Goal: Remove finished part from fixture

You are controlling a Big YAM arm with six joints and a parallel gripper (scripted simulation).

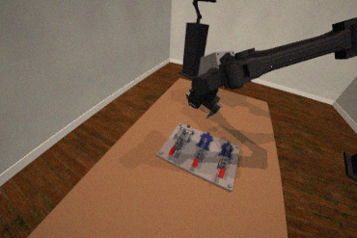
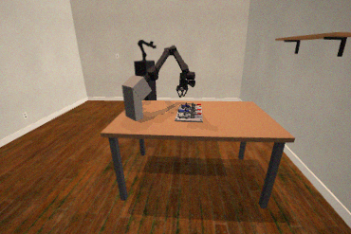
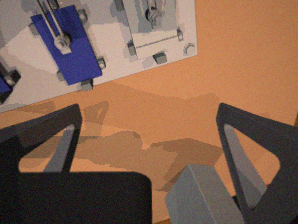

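Note:
The fixture plate point(image 1: 207, 174) point(image 2: 189, 120) point(image 3: 112, 52) lies on the table. The pale grey finished part point(image 1: 186, 135) point(image 3: 144, 37) sits in its end station, at the top of the wrist view. A clamp arm reaches over it; whether it presses is unclear, and the slot is hard to make out. One blue blank point(image 1: 205, 142) point(image 3: 79, 59) is in the middle station under its clamp. The other blue blank point(image 1: 225, 146) point(image 3: 4, 89) is at the far end, mostly cut off in the wrist view. My gripper point(image 2: 181, 95) point(image 3: 149, 111) is open and empty, above the table beyond the plate's blank side.
Red clamp handles point(image 1: 172, 151) point(image 1: 195, 162) point(image 1: 222, 172) point away from the arm's side of the plate. A tall grey block point(image 2: 133, 103) point(image 3: 195, 192) stands on the table point(image 1: 121, 197) point(image 2: 237, 122) behind the gripper. Small locating blocks stand around each station.

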